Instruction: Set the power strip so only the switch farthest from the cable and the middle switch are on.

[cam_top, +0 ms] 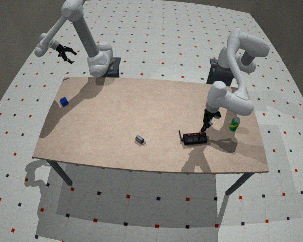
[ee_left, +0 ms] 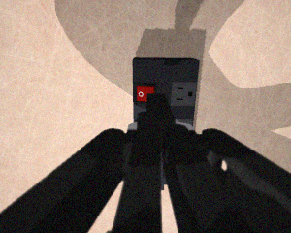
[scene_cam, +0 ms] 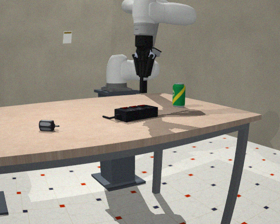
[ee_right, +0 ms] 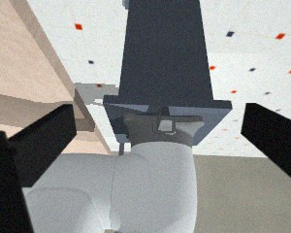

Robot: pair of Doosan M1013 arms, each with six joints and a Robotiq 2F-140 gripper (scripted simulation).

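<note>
So the black plastic power strip with red switches (cam_top: 194, 141) (scene_cam: 136, 115) (ee_left: 160, 72) sat right way up on the wooden counter (cam_top: 107, 130) (scene_cam: 74, 139) (ee_left: 29, 97) (ee_right: 10, 44). Left black end effector (cam_top: 203, 129) (scene_cam: 143, 92) (ee_left: 158, 98) hung clenched on nothing near its cable-free end; right black end effector (cam_top: 73, 58) (ee_right: 160, 116) was spread wide, empty.
</note>
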